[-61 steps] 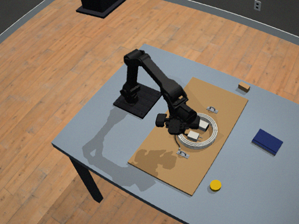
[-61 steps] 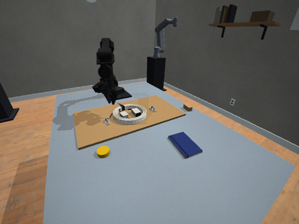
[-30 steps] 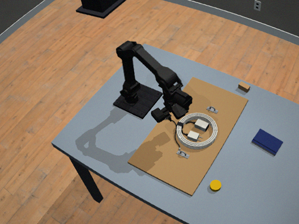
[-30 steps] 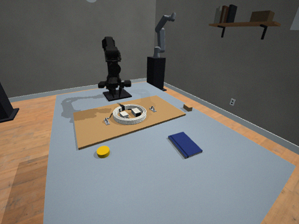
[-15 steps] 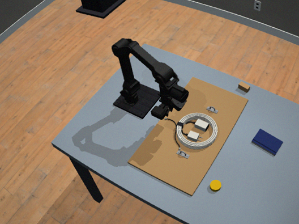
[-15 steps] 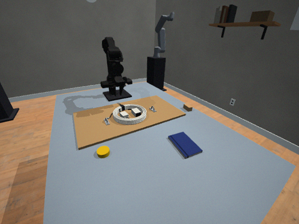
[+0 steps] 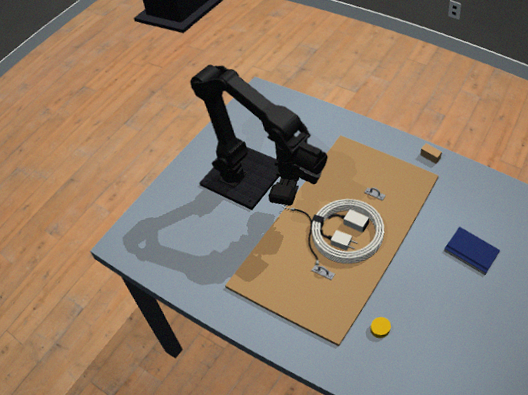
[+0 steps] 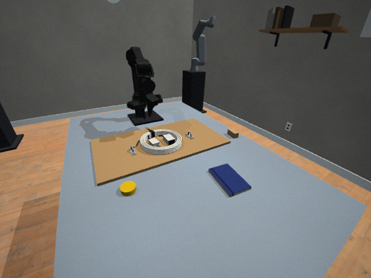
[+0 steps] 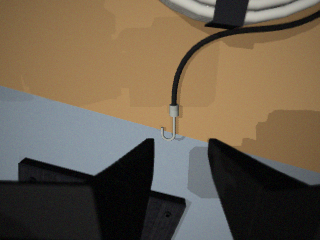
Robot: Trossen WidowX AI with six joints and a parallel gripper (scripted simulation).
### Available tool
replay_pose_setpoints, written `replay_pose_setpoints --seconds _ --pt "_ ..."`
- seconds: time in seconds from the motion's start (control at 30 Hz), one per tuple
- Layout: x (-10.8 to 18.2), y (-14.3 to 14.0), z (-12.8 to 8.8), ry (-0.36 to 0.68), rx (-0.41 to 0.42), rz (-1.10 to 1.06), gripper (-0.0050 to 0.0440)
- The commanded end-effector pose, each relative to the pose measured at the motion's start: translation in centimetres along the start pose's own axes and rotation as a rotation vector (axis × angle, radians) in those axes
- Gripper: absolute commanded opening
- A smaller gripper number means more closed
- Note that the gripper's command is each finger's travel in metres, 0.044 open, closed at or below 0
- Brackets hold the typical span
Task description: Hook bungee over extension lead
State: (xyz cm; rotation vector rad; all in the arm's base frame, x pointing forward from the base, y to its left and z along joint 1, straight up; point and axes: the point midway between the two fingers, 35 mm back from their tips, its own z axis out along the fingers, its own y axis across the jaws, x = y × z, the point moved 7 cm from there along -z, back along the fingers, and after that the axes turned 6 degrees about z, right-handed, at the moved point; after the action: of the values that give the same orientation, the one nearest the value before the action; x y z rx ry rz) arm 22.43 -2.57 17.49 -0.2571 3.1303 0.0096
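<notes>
The white coiled extension lead (image 7: 376, 237) (image 8: 161, 147) (image 9: 196, 11) lies flat on the brown board (image 7: 289, 285) (image 8: 112, 165) (image 9: 75, 50), with its two white plug blocks inside the ring. The black bungee (image 7: 309, 245) (image 9: 184, 67) runs from the near tie-down eye (image 7: 323, 271) (image 8: 132, 150) past a black clip on the coil's rim. Its free metal hook (image 7: 287, 208) (image 9: 171, 131) lies at the board's edge. The far eye (image 7: 375, 193) (image 8: 189, 135) is bare. My gripper (image 7: 283, 195) (image 8: 149, 109) (image 9: 181, 145) hangs just above the free hook, fingers apart, nothing between them.
A blue book (image 7: 470, 249) (image 8: 229, 179) lies right of the board. A yellow disc (image 7: 380, 325) (image 8: 128, 187) sits at the board's near corner. A small wooden block (image 7: 430, 152) (image 8: 232, 133) is at the far corner. The arm's base stands behind the board.
</notes>
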Motion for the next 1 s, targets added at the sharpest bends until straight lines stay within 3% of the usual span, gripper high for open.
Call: replay_pose_setpoints --seconds 0.0,0.97 --pt "0.3 0.2 -0.2 -0.01 0.008 -0.029 0.015" --pt "0.1 0.1 4.7 0.005 0.004 -0.023 0.015"
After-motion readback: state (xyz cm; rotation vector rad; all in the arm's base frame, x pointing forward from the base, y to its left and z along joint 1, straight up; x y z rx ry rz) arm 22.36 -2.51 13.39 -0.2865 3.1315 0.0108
